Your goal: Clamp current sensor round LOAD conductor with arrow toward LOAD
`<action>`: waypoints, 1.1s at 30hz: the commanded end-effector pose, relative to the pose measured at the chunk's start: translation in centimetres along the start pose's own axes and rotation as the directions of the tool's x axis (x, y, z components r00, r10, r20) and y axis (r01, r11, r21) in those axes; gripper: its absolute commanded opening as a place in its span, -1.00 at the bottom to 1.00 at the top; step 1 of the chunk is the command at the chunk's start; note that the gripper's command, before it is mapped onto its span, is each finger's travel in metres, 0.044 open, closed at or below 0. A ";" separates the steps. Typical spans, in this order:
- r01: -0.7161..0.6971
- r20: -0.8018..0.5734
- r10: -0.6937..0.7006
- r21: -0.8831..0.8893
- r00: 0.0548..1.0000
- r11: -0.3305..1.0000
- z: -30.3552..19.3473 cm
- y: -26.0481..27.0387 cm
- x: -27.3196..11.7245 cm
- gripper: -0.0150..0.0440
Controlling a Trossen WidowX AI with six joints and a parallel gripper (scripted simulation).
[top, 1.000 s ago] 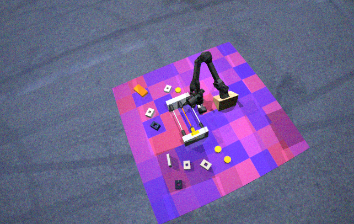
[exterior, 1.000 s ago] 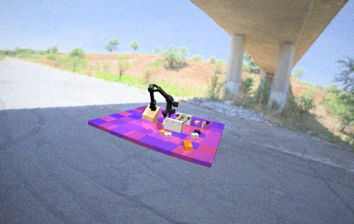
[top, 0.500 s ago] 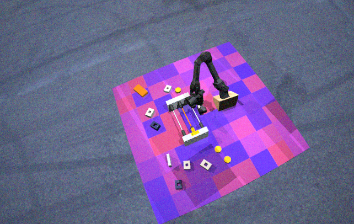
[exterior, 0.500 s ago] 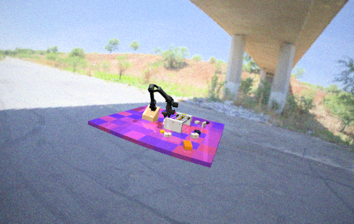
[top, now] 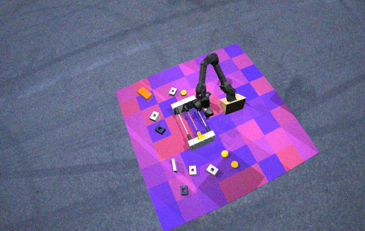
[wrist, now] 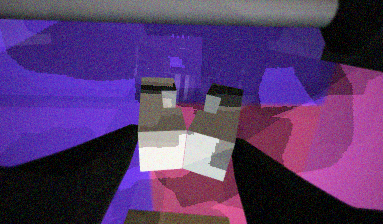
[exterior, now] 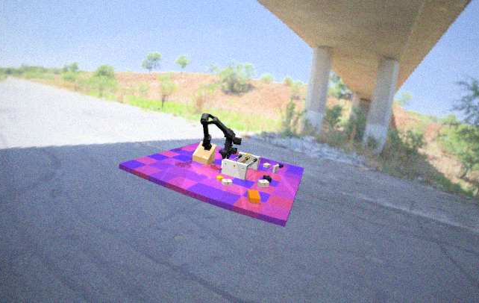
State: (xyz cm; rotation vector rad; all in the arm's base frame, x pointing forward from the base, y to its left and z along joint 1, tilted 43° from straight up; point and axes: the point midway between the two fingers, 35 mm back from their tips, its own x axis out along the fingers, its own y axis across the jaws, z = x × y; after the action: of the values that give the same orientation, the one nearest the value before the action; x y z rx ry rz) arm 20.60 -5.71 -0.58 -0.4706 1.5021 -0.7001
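The open current sensor (wrist: 162, 157) has two white and brown-grey halves spread in a V. My gripper (wrist: 186, 138) (top: 207, 112) (exterior: 227, 154) is shut on it, with a black finger at each outer side. In the top and exterior views the sensor is mostly hidden by the gripper, low beside the rack. The rack (top: 210, 134) (exterior: 233, 169) carries an orange conductor (top: 193, 122) between two white ones. A yellow tag (top: 200, 137) sits at the orange conductor's end; its lettering is unreadable now. The sensor's arrow is not visible.
The nearest white conductor (wrist: 142, 11) (top: 203, 119) crosses the top of the wrist view. The arm stands on a wooden block (top: 233, 107) (exterior: 203, 154). An orange block (top: 144, 93) (exterior: 254, 196), a white bar (top: 173, 165), yellow discs (top: 224, 153) and several square pieces with holes lie around the rack.
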 end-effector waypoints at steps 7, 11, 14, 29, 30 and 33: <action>-0.016 0.009 0.016 0.003 1.000 1.000 0.8 0.5 -5.2 -0.49; -0.014 0.008 0.014 0.001 1.000 1.000 0.6 0.5 -7.6 -0.49; -0.011 0.007 0.011 0.000 1.000 1.000 0.3 0.4 -9.4 -0.49; -0.008 0.007 0.007 0.260 1.000 0.966 2.3 0.5 -11.9 -0.49; -0.009 0.007 0.007 0.300 1.000 0.954 2.7 0.6 -11.9 -0.49; -0.011 0.008 0.008 0.416 1.000 0.909 3.9 0.8 -12.0 -0.49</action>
State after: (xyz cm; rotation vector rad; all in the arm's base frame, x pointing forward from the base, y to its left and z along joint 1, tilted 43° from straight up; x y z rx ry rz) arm 24.10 2.34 7.81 -0.2269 1.3622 -0.9096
